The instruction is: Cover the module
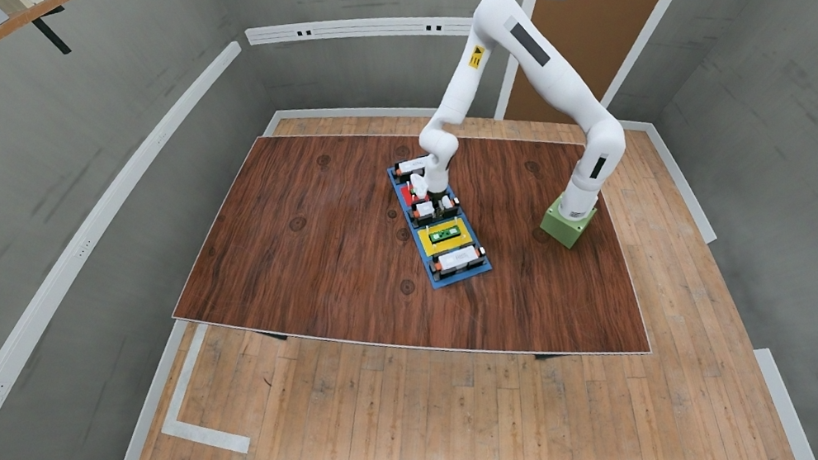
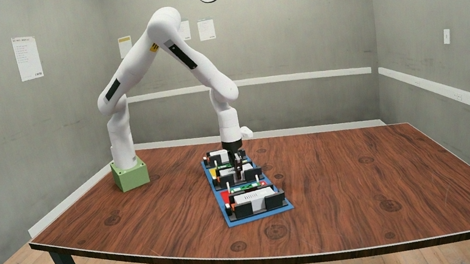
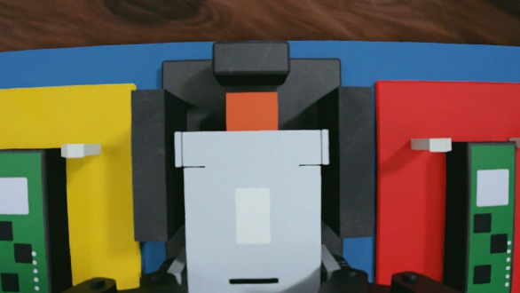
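Note:
My gripper [image 1: 441, 212] [image 2: 239, 174] [image 3: 254, 267] is shut on the middle grey-white cover [image 1: 423, 208] [image 3: 253, 173], one finger at each long side. In the wrist view, the cover's sides stand further in below its end slits than at its end band, so its walls look pressed inward. It is still between its dark holder's walls [image 3: 149, 164]. The yellow base plate [image 1: 431, 244] [image 3: 102, 115] bears the uncovered green module [image 1: 444, 234] [image 3: 19, 164]. A second cover [image 1: 458, 258] sits in the holder beyond it; a third cover [image 1: 411, 166] [image 2: 254, 195] sits beyond the red plate.
White posts [image 3: 80, 150] [image 3: 431, 145] stand beside the modules on the yellow and red plates. The red plate [image 3: 408, 111] bears another green module [image 3: 492, 155]. A blue board [image 1: 455, 279] [image 2: 277, 211] carries the plates and holders. The arm's green base block [image 1: 565, 226] [image 2: 131, 178] stands on the table.

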You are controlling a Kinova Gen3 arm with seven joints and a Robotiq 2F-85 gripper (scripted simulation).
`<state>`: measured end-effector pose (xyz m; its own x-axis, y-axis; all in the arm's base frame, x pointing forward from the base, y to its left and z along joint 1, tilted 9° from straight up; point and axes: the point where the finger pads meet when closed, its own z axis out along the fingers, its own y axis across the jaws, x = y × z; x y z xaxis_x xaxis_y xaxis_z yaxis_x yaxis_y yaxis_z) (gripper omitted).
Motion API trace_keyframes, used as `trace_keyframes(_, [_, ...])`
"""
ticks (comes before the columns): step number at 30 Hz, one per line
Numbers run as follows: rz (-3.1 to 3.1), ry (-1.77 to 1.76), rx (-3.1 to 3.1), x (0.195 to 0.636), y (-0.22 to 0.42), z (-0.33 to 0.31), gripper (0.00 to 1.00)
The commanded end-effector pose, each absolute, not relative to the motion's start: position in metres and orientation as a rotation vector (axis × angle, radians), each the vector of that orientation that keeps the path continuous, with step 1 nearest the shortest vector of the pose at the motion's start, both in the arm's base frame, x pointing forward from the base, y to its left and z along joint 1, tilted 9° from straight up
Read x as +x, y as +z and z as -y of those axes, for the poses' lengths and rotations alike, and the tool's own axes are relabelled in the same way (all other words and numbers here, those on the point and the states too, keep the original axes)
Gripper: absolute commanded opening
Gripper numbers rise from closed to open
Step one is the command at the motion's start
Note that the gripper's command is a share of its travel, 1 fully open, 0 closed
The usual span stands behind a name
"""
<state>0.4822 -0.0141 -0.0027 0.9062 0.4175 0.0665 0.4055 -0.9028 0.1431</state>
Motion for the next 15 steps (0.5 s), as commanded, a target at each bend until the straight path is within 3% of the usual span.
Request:
trace_keyframes(1, [-0.638,0.146,2.943,0.4827,-0.0021,0.0142,0.0])
trace_keyframes(15, [-0.638,0.146,2.943,0.482,0.0038,0.0136,0.0])
